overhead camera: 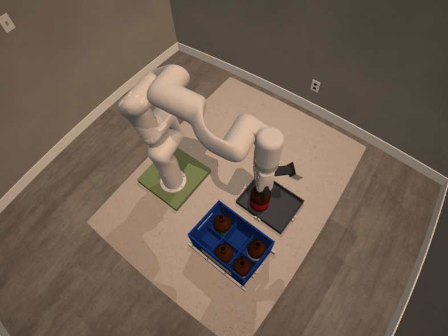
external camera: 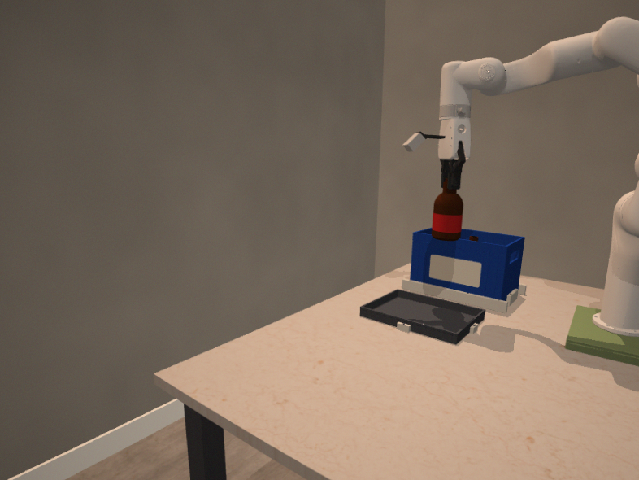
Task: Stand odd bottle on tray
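My gripper is shut on the neck of a brown bottle with a red label. The bottle hangs upright in the air, high above the table, over the dark tray. The blue crate stands next to the tray on its pale base. Several brown bottles stand upright in its compartments, among them one at the back left, one in the middle and one at the right. Two compartments are empty.
The arm's white base stands on a green plate beside the crate. A small camera bracket sticks out from the wrist. The table's front edge shows in the exterior view.
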`<state>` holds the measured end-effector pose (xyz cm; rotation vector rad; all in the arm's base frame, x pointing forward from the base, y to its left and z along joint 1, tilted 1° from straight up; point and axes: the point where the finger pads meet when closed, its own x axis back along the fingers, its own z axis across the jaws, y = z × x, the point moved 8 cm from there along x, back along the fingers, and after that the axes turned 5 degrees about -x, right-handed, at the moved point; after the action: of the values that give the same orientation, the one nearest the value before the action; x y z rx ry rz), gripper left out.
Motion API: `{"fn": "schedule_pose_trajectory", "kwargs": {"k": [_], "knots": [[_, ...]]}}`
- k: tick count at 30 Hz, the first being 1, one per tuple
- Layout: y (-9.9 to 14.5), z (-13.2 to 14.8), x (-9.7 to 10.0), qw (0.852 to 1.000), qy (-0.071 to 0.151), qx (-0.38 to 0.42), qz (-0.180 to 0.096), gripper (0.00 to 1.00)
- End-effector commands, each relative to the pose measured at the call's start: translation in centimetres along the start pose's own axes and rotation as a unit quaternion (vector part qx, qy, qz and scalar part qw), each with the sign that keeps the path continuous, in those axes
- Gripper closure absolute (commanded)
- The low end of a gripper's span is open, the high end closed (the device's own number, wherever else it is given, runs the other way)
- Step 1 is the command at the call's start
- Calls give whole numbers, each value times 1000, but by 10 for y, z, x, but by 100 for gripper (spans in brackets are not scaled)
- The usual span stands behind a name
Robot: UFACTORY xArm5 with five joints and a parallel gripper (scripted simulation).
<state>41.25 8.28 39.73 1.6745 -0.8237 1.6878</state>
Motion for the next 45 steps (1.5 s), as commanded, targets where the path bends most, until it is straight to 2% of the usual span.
{"fn": "schedule_pose_trajectory", "kwargs": {"k": [1, 45], "knots": [[-8, -9, 2, 1000, 1, 0, 2, 100], [-55, -66, 2, 1000, 0, 0, 3, 100]]}}
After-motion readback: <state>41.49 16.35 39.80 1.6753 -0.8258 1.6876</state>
